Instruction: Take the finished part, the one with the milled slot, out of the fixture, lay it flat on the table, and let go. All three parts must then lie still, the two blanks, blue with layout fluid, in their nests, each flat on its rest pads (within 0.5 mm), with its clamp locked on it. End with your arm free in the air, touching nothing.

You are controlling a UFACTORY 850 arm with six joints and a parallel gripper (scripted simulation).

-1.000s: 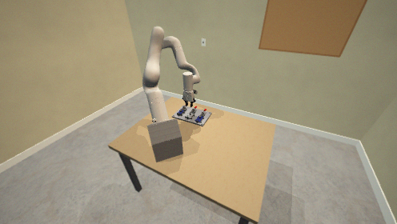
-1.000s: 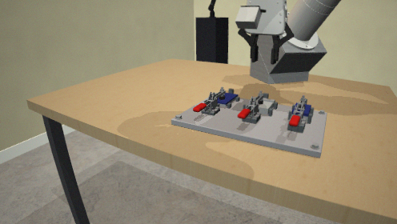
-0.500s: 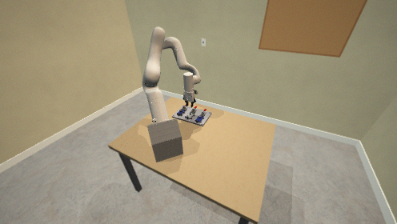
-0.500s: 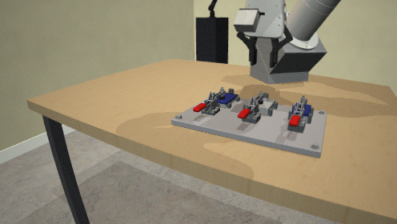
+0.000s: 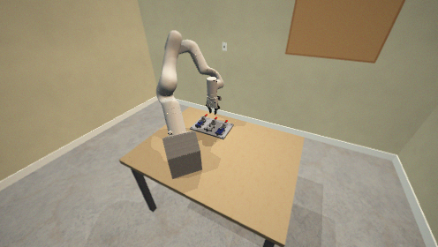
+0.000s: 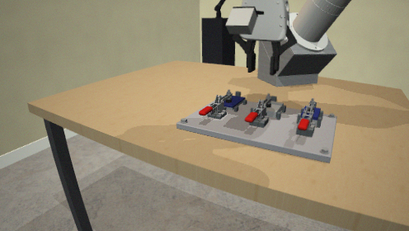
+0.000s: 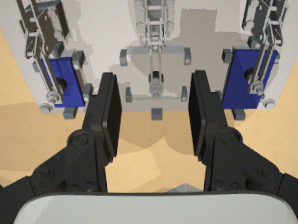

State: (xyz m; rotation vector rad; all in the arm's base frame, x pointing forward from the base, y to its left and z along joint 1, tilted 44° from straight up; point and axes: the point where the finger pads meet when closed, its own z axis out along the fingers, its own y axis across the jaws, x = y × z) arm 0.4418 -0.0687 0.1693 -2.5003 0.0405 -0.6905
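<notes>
From above, the pale arm is hanging over a grey fixture plate on the wooden worktop. Side on, the grey slotted part is sitting mid-plate between blue blanks. At the wrist, dark blocky fingers are standing half open, gripping nothing.

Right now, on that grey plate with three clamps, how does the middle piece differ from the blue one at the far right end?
Colour: the middle part is plain grey, while the right-end part is blue. Shape: in the wrist view the grey part shows a slot cut into it, while the blue one shows a round hole. Position: the open gripper lines up with the grey part, with the blue one off to its side. Both sit on the fixture plate behind red-handled clamps.
</notes>
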